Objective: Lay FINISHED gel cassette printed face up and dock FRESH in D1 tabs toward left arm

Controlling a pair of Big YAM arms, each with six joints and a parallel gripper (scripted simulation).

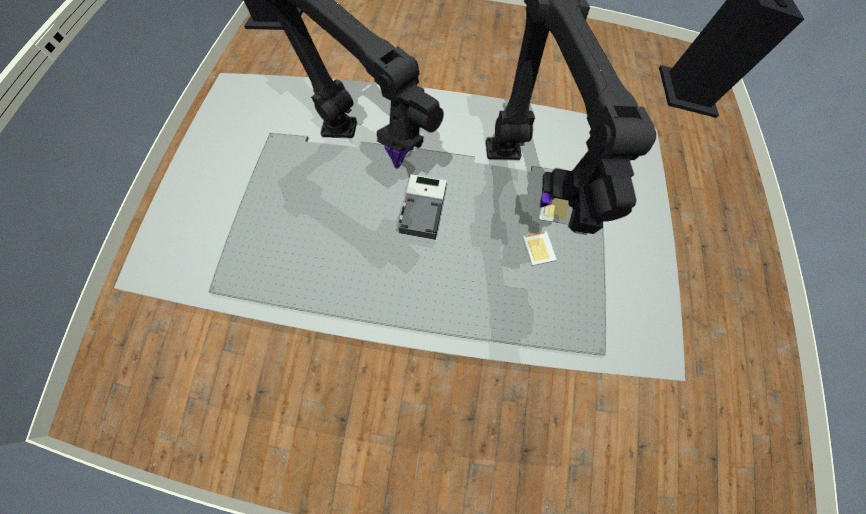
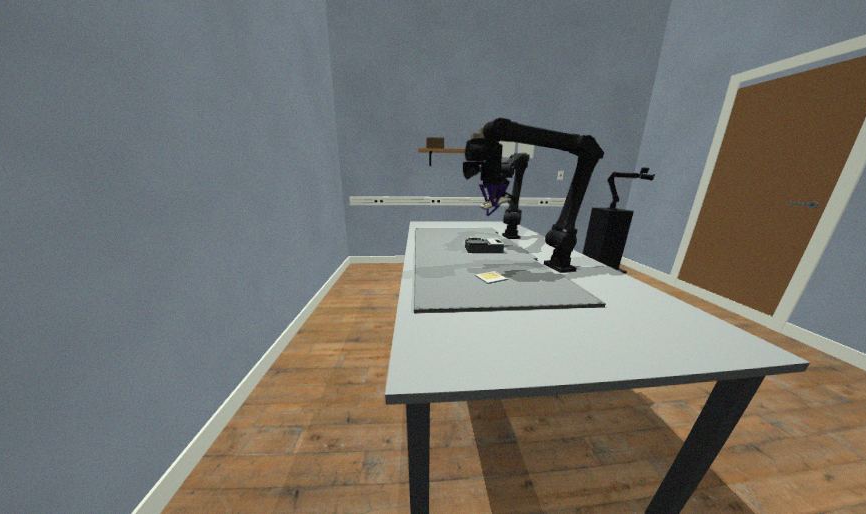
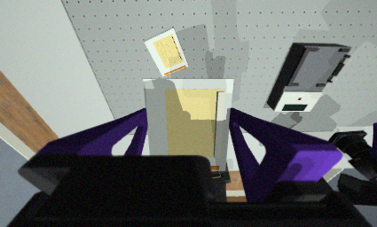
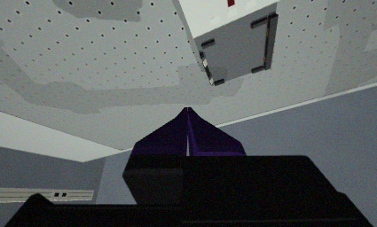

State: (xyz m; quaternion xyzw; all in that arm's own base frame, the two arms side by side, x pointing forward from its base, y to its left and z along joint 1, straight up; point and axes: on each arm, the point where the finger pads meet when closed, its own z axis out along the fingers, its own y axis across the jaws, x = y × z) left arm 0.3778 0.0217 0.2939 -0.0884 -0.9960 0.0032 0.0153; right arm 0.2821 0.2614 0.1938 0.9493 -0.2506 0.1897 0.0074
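Note:
The dock D1 stands upright on the deck with its bay empty. FINISHED lies flat on the deck, printed face up, its orange tab edge facing the left arm's side. My left gripper is shut on FRESH, one finger at each side edge, and holds it well above the deck. A pale strip with a dark line, apparently the comb, runs along FRESH's right side in the left wrist view. My right gripper is shut and empty, raised beyond D1's display end.
The perforated deck lies on the pale table. The left arm reaches over the deck's right part in the top view, near FINISHED. A black pedestal stands off the table.

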